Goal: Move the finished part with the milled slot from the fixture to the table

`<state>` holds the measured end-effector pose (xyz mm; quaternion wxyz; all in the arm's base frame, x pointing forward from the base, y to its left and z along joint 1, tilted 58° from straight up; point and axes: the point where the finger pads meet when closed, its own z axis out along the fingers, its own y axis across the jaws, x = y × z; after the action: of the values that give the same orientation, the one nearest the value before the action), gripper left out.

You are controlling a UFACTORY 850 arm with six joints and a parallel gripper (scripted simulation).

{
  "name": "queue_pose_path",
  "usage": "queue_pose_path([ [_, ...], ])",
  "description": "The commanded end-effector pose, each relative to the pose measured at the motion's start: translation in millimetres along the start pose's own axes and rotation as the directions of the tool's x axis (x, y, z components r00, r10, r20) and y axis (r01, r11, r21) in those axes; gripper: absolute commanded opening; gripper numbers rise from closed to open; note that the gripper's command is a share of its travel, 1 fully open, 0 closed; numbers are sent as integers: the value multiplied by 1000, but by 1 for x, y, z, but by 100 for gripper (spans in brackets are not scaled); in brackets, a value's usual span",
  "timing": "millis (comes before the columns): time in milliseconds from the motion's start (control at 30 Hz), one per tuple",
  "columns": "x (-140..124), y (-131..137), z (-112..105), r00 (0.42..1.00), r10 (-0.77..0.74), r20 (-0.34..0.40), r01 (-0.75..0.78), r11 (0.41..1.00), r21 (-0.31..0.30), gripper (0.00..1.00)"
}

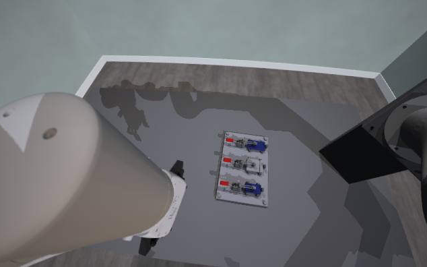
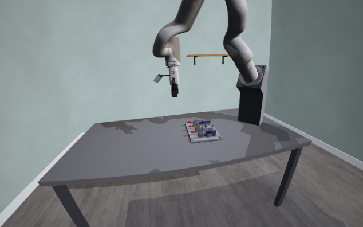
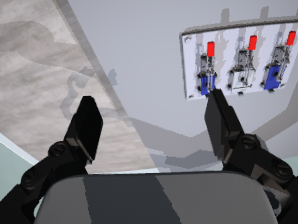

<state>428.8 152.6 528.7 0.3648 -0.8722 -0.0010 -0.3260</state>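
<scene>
A: Okay, quick one. Where's the claw (image 2: 174,93)?

B: High over the bench (image 2: 140,155), well apart from everything on it, hanging from the arm (image 2: 169,34) and pointing down. Fingers spread wide, nothing between them. Wrist view shows both black fingertips far apart with only bench surface in the gap.

A: Fixture?

B: Light grey fixture plate (image 1: 242,200) lies flat on the bench, toward the pedestal (image 2: 252,106) side. Three nests in a row, each with a toggle clamp carrying a red handle (image 1: 229,139).

A: Parts?

B: Two blue blanks in the outer nests: far blank (image 1: 257,145) and near blank (image 1: 254,189). Finished part (image 1: 253,166), bare grey metal, sits in the middle nest between them.

A: Slot visible?

B: Too small to tell in any view. Going by colour only.

A: Clamps locked?

B: Can't tell for sure. All three clamp bodies lie along their nests with the handles at the end away from the parts; middle clamp (image 1: 240,164) looks the same as the others.

A: Claw relative to the fixture?

B: Off to the side, not above it. In the wrist view the plate sits up in the right corner, past the right finger.

A: Anything else?

B: Small wooden shelf (image 2: 209,55) on the back wall. Arm shadows across the bench.
</scene>
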Motion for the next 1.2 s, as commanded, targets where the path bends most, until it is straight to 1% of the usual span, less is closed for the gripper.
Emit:
queue_pose_path([
  [0, 1, 0, 0, 1000, -1, -1, 1, 1000, 0, 100],
  [567, 1, 0, 0, 1000, 0, -1, 0, 1000, 0, 100],
  [633, 1, 4, 2, 1000, 11, 3, -11, 1000, -2, 100],
  [700, 2, 19, 10, 999, 48, 15, -48, 999, -8, 100],
  [767, 3, 44, 22, 993, 111, 32, -111, 994, -17, 100],
  [833, 3, 57, 28, 989, 143, 40, -142, 990, -22, 100],
  [1033, 0, 107, 48, 962, 265, 62, -263, 964, -40, 100],
  [1100, 0, 107, 48, 962, 265, 62, -263, 964, -40, 100],
  [1133, -3, 131, 56, 944, 322, 70, -320, 946, -47, 100],
  [1167, -4, 137, 58, 939, 336, 71, -334, 941, -49, 100],
])
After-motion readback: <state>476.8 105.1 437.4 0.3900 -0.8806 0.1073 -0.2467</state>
